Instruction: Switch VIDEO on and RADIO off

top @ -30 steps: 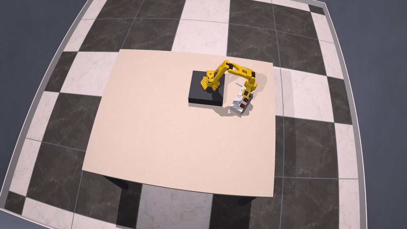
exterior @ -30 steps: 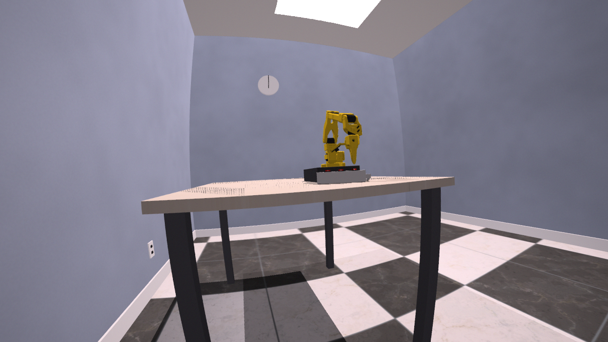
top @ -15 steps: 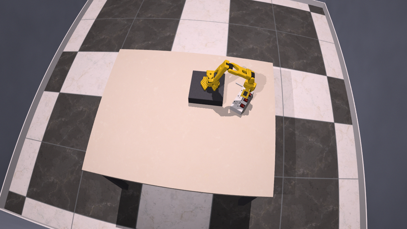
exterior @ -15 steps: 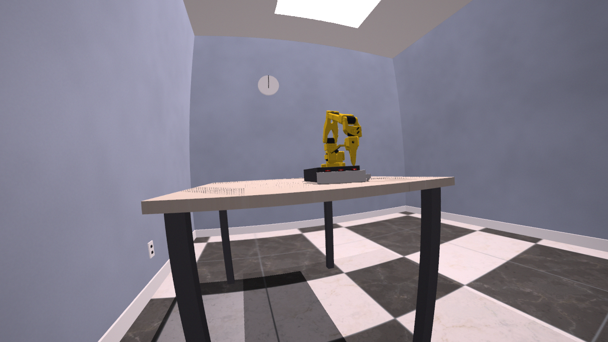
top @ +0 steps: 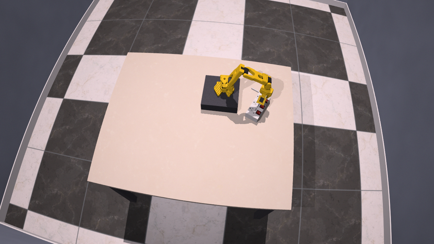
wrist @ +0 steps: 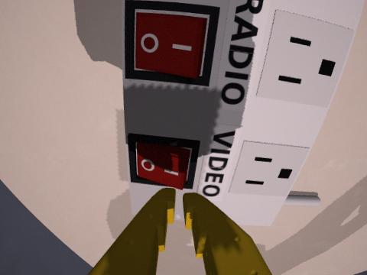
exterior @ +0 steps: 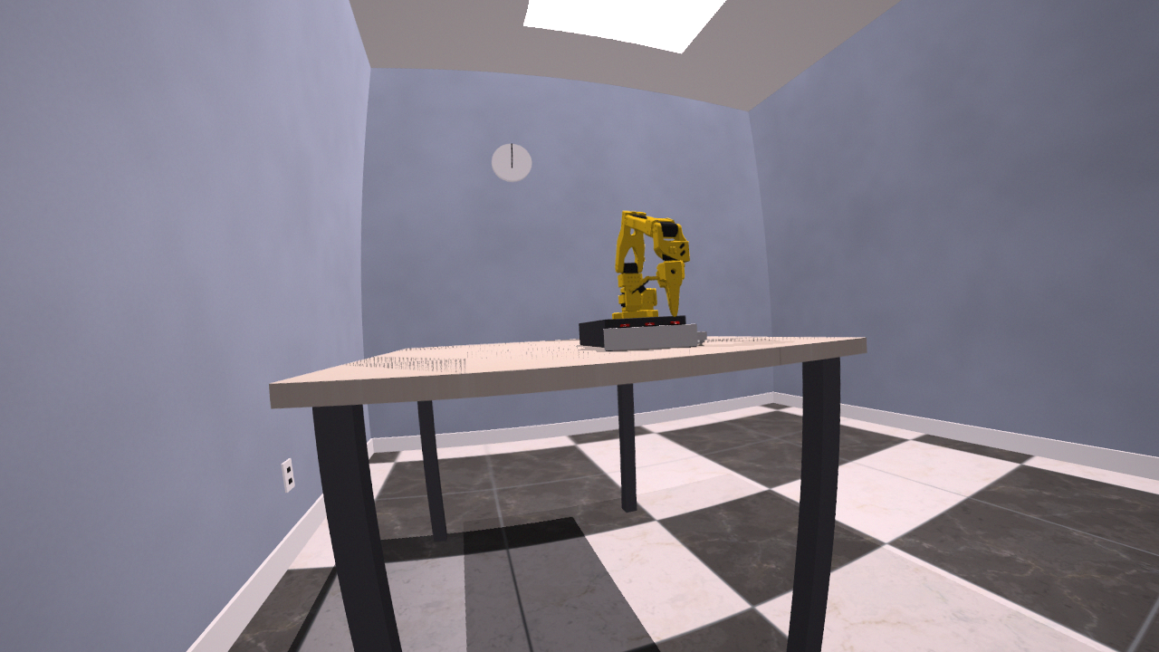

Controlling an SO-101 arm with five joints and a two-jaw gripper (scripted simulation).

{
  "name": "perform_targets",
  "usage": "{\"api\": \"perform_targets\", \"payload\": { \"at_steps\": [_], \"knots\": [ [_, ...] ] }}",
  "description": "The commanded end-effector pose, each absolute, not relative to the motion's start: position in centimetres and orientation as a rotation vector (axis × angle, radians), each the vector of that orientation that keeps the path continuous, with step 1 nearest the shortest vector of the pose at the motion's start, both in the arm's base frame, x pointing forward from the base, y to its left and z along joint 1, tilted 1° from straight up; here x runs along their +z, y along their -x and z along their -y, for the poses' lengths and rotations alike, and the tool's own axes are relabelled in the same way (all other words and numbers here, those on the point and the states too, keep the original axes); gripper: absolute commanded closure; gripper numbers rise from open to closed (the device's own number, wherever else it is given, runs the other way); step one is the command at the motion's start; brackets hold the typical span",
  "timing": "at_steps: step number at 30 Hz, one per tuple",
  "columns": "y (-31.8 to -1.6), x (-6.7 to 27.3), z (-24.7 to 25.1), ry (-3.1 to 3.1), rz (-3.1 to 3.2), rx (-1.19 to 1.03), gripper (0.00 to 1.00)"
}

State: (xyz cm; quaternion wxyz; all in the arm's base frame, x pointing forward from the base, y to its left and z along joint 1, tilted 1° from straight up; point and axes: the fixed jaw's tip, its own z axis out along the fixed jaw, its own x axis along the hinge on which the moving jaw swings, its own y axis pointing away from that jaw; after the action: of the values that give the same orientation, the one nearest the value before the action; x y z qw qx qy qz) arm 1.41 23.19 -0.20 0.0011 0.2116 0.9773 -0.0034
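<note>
A white power strip (top: 253, 113) (exterior: 652, 337) (wrist: 286, 122) lies right way up on the table, to the right of the arm's black base. In the wrist view it shows red rocker switches with labels and outlets beside them. The RADIO switch (wrist: 170, 46) is the farther one. The VIDEO switch (wrist: 162, 164) is the nearer one, in the gripper's shadow. My gripper (wrist: 177, 202) (top: 261, 101) (exterior: 672, 311) is shut and empty. Its tips point down just at the near edge of the VIDEO switch. A third switch lies beyond the top of the wrist view.
The black base block (top: 219, 94) (exterior: 593, 330) stands on the beige table (top: 170, 145) (exterior: 502, 369). The strip's short grey cable stub (wrist: 301, 198) sticks out at its near end. The table's right edge is close to the strip.
</note>
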Motion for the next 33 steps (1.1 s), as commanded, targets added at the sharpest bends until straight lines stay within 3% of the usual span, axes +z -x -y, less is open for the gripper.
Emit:
{"api": "perform_targets", "payload": {
  "at_steps": [1,33],
  "knots": [
    [-1.35,-0.46,-22.95,-0.647,-3.071,-0.024,1.00],
    [-1.40,-1.09,-22.77,-0.652,-3.071,-0.024,1.00]
  ]
}}
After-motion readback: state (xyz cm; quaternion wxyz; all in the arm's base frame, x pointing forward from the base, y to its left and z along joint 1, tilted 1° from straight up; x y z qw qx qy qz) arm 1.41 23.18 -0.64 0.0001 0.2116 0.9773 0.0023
